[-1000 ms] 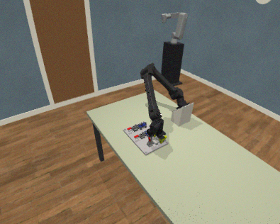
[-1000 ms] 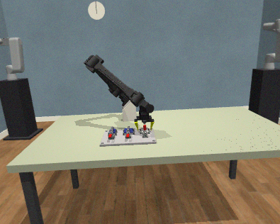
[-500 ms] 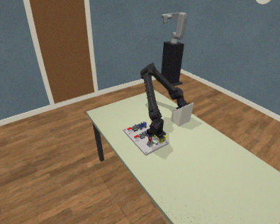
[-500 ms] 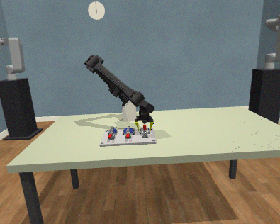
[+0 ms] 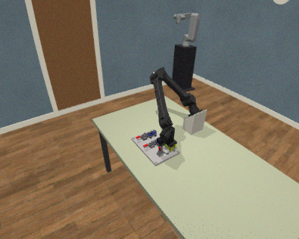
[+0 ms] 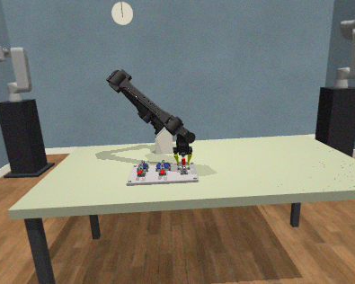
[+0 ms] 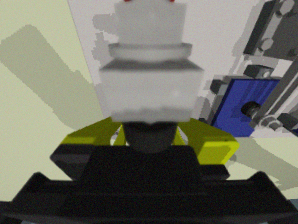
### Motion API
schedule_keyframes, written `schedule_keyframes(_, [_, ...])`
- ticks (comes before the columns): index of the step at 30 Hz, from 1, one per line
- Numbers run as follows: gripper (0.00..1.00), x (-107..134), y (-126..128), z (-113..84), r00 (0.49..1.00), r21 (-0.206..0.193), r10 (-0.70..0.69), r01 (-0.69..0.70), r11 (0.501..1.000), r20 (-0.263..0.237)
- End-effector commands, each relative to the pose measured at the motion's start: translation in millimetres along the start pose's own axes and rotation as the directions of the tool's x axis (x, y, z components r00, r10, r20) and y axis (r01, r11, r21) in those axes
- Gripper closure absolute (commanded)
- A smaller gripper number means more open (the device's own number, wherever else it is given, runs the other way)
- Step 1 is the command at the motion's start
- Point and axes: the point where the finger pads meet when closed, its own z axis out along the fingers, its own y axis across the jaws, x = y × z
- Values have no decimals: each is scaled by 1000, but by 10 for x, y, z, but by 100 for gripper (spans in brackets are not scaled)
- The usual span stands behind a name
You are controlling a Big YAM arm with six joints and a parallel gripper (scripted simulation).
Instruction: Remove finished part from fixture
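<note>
The fixture plate (image 5: 152, 158) (image 6: 164, 181) (image 7: 220, 40) lies on the table (image 5: 225, 178) (image 6: 258, 171) and has three clamp stations with red handles. Two blue blanks (image 6: 141, 167) (image 6: 163, 167) sit in the left and middle stations; one blue blank (image 7: 245, 102) shows at the right of the wrist view. The grey finished part (image 7: 150, 92) (image 6: 183, 170) stands in the right station. My gripper (image 5: 167, 147) (image 6: 183, 164) (image 7: 149, 111) reaches down over it, and its yellow fingers are shut on the part's lower sides. The milled slot is hidden.
The arm's white base block (image 5: 194, 122) (image 6: 164, 143) stands on the table behind the fixture. Black pedestals with other grey arms stand off the table (image 5: 184, 68) (image 6: 22, 135) (image 6: 339, 117). The table's front edge (image 6: 168, 203) runs near the fixture.
</note>
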Motion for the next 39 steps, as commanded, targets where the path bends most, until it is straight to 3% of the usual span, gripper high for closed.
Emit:
schedule_keyframes(1, [100,20,-3,110,1000,5,0,0,1000,-18])
schedule_keyframes(29, [100,18,-2,101,1000,5,2,-2,1000,-20])
schedule_keyframes(39, [100,14,62,2,1000,6,-8,8,1000,-8])
